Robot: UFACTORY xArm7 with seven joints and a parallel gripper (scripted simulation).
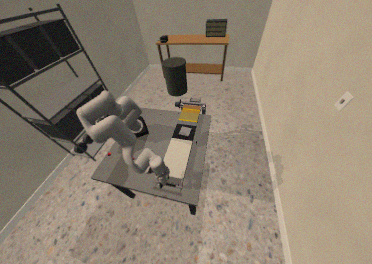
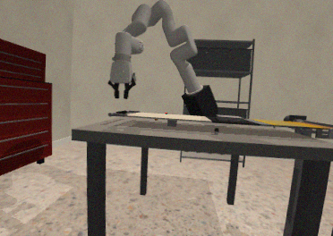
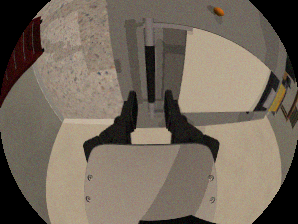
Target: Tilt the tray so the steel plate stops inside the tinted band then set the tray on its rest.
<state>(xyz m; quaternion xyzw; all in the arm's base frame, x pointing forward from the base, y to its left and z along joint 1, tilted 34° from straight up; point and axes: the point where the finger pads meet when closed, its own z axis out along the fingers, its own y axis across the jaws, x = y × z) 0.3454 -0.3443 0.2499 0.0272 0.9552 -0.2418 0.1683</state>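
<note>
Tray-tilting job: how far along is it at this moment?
Early. Nothing looks done: the steel plate sits on the dark patch mid-tray, short of the yellow band. In hand: the gripper hangs above the tray's near end, fingers partly closed and holding nothing, lined up over the handle bar in the wrist view. Left: grasp the handle, tilt so the plate slides into the band, then set the tray on its rest.
</note>
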